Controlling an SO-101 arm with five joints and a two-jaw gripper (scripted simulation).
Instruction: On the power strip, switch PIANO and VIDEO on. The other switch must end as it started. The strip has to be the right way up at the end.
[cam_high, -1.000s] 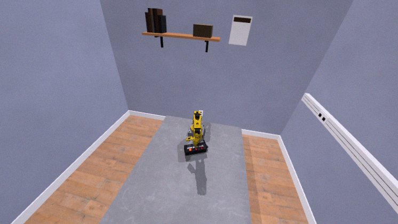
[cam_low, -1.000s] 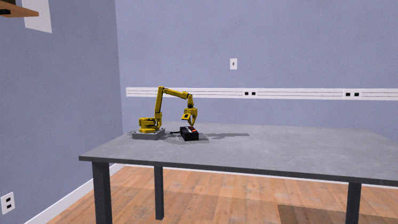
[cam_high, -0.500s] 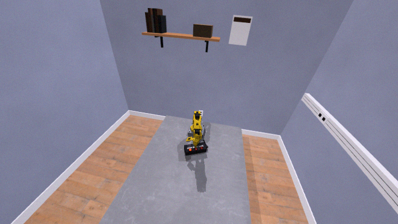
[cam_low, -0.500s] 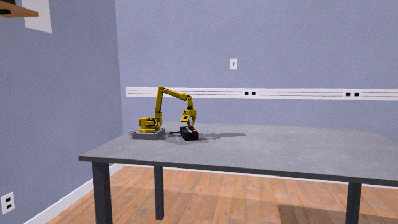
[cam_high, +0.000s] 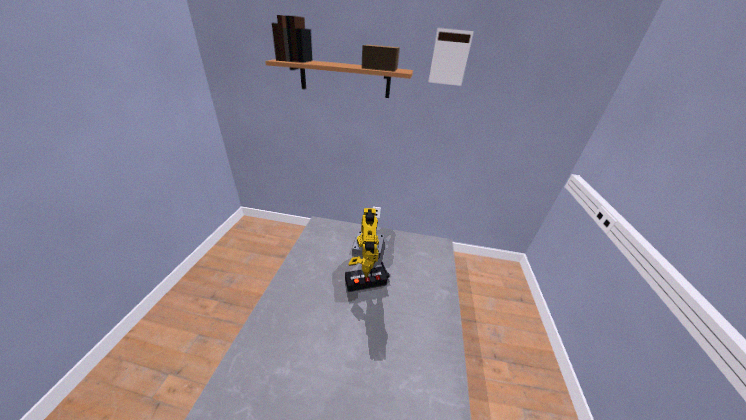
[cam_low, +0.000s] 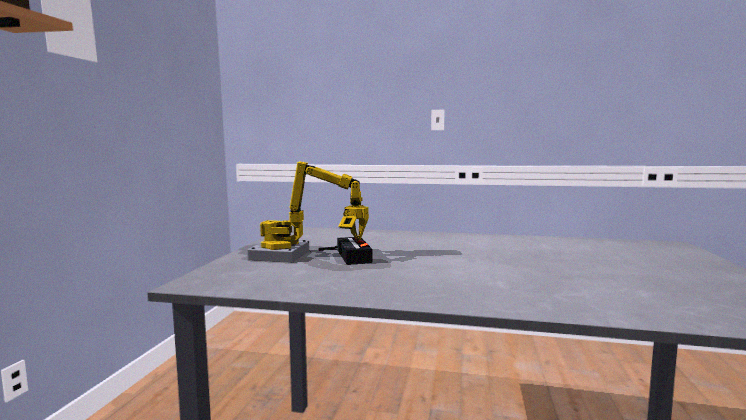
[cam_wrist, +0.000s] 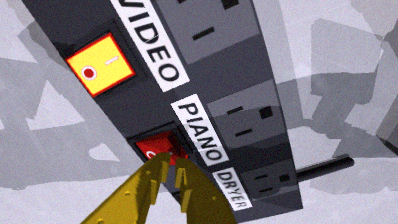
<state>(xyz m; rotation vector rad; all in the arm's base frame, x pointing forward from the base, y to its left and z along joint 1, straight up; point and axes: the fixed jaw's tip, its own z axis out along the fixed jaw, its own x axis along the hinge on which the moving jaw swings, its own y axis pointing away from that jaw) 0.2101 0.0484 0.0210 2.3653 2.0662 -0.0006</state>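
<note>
One power strip (cam_wrist: 200, 100), three labels: VIDEO, PIANO, DRYER.
The pincer (cam_wrist: 167, 165), fingers together and holding nothing, touches the red PIANO switch (cam_wrist: 155, 147); the VIDEO switch (cam_wrist: 100, 64) glows yellow. The strip lies face-up on the grey counter (cam_low: 469, 281) near the arm's base, blue walls around.

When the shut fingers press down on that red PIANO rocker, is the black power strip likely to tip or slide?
Probably neither. The black power strip is long and low and lies flat on the grey table, so tipping seems unlikely. The shut yellow gripper presses mostly downward on the red PIANO rocker switch; a slight skid remains possible.
</note>
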